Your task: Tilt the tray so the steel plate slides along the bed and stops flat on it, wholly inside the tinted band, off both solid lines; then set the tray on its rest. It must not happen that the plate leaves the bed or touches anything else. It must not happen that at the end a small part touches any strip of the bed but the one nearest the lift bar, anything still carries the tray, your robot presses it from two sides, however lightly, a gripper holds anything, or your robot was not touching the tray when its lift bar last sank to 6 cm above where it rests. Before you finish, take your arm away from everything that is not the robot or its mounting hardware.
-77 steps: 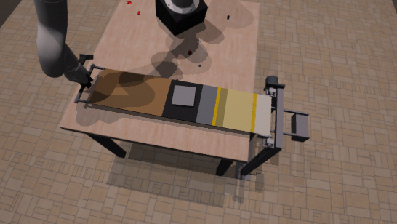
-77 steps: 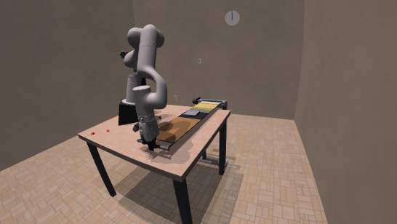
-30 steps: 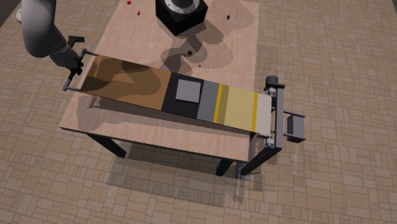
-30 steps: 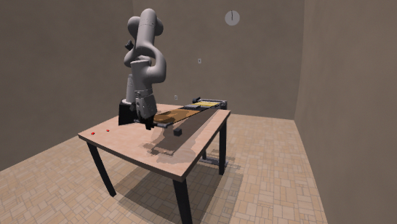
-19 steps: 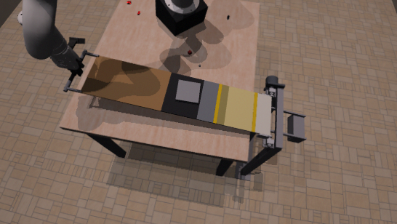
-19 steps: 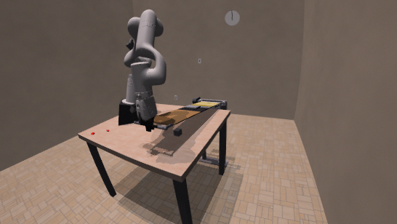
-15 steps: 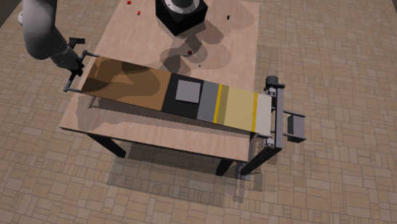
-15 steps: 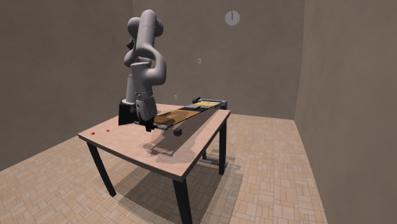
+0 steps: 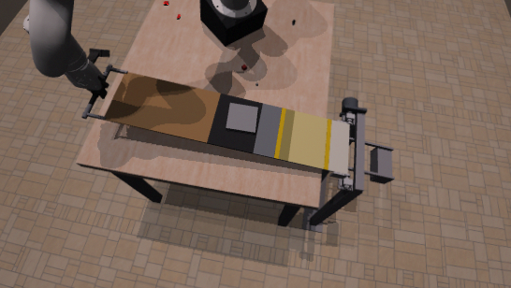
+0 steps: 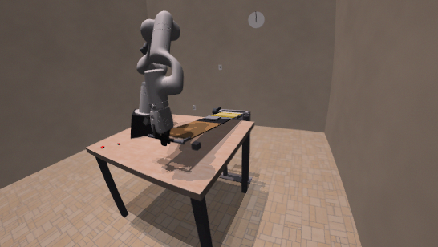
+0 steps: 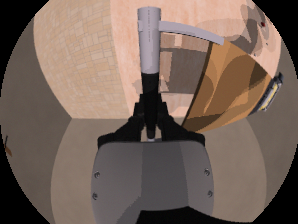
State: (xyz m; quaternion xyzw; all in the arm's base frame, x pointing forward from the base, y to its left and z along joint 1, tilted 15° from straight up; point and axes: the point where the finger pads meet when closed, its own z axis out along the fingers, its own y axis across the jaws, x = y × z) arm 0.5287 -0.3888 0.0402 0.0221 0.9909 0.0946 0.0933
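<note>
A long tray (image 9: 154, 109) (image 10: 188, 129) (image 11: 229, 90) lies across the table, hinged at the right end and lifted a little at the left end. Its bed runs brown, black, grey, then a tinted yellow band (image 9: 306, 136) between two solid yellow lines (image 9: 280, 133) (image 9: 328, 144). The grey steel plate (image 9: 242, 117) lies flat on the black part, left of the band and clear of both lines. My gripper (image 9: 99, 89) (image 10: 164, 140) (image 11: 150, 100) is shut on the tray's handle bar (image 9: 109, 72) (image 11: 148, 36) at the left end.
The robot's black base (image 9: 234, 21) stands at the back of the table (image 9: 187, 164). A dark pivot frame (image 9: 357, 140) carries the tray's right end beyond the table edge. A small dark block (image 10: 196, 145) stands on the table below the tray. Small red markers (image 9: 178, 17) (image 9: 243, 68) lie on the top.
</note>
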